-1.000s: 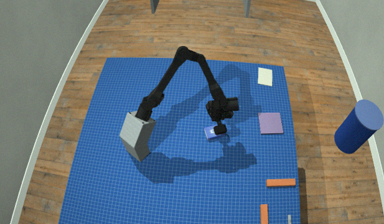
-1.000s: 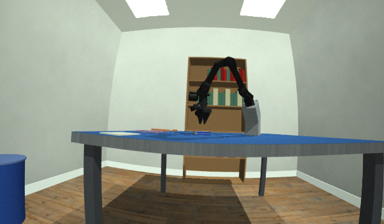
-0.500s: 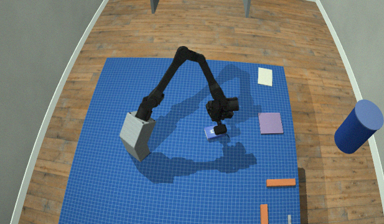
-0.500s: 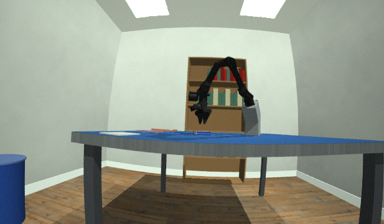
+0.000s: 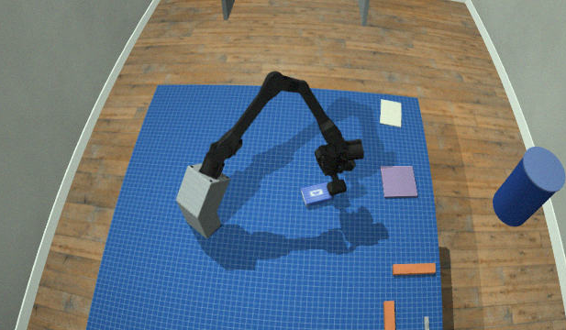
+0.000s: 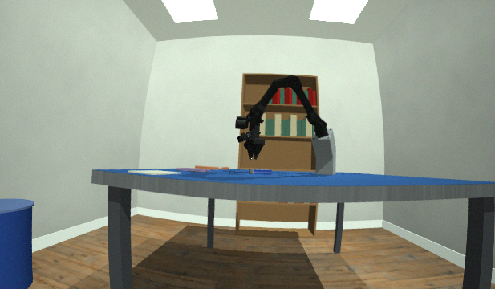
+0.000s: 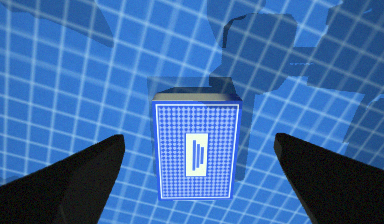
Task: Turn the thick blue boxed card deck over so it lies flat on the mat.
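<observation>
The thick blue boxed card deck (image 5: 316, 194) lay with its patterned face up on the blue gridded mat (image 5: 172, 275), roughly mid-mat and in front of the arm's grey base (image 5: 202, 199). In the wrist view the deck (image 7: 196, 150) showed a white panel with blue bars at its centre and a pale end face along its far edge.

The pincer (image 5: 337, 185) hung above the deck's right end, released and nearly fully spread, with nothing between its fingers. From the wrist camera one dark finger (image 7: 68, 182) stood off to each side of the box, both well apart from it. In the exterior view the pincer (image 6: 253, 154) pointed down, clear of the counter (image 6: 271, 190).

Elsewhere on the mat lay a lilac square tile (image 5: 398, 181), a cream card (image 5: 391, 113) and two orange blocks (image 5: 414, 269).
</observation>
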Controlling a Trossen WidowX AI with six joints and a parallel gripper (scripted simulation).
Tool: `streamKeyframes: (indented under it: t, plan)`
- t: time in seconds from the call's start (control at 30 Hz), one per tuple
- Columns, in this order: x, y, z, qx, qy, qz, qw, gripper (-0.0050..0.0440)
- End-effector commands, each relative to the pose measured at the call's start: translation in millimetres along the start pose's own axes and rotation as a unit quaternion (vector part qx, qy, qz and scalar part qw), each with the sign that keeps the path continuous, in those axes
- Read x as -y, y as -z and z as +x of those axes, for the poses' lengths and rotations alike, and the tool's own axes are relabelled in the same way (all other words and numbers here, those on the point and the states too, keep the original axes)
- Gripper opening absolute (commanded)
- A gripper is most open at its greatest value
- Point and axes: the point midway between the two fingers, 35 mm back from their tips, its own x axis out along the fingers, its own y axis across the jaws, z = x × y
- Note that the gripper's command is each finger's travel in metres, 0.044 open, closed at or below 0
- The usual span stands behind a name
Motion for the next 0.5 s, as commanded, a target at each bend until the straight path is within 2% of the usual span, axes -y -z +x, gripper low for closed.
streamKeyframes:
  t: [0.0,0.47]
  plan:
    - [-0.3,-7.0,-1.0,0.000,0.003,-0.002,1.000,0.0415]
    - [-1.4,-6.5,-2.5,0.001,0.003,-0.002,1.000,0.0415]
